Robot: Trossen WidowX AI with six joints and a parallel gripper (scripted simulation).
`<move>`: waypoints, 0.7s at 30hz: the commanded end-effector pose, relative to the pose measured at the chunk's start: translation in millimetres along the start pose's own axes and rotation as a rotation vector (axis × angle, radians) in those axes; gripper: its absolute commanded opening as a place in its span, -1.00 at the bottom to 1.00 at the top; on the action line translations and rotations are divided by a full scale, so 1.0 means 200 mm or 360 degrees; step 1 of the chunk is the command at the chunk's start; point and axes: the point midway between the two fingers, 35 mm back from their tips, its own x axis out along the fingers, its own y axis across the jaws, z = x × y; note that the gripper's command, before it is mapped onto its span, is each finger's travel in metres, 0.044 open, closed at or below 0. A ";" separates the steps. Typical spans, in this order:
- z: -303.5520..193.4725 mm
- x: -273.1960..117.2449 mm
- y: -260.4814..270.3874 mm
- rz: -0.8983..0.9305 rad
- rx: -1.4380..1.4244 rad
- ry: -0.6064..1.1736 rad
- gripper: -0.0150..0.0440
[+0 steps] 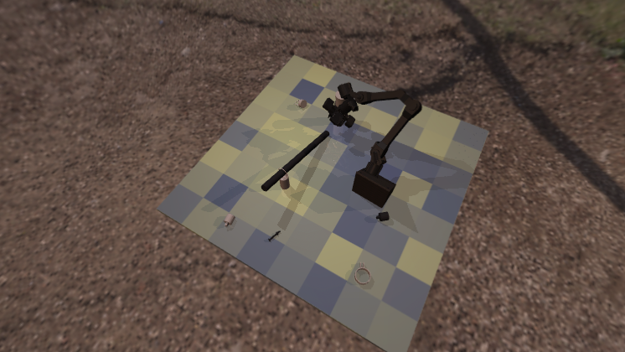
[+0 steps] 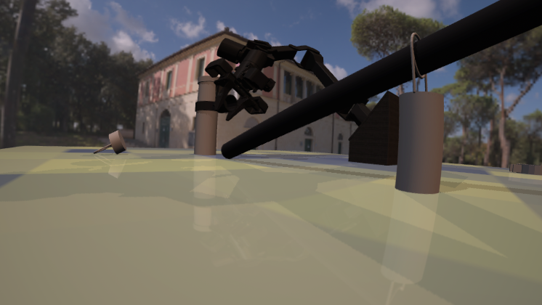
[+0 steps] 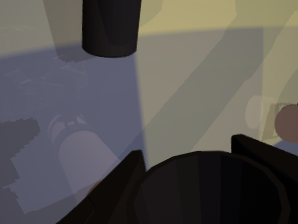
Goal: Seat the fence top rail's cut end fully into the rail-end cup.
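Rail: black, round, slanting | gripper: partly open, clamped on black cup

There are two posts, one tall and one short; one black rail; one wire loop; one dark band; and what looks like one cup, partly hidden. Lying loose are two pale stubby fittings, one dark fitting, one thin dark piece and one ring. One arm makes up the count.
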 end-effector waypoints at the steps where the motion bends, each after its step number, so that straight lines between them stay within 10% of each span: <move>1: 0.01 0.01 -0.01 0.0006 0.0025 0.0013 -0.49; 21: 0.00 0.05 -0.07 0.0005 0.0226 0.0128 -0.49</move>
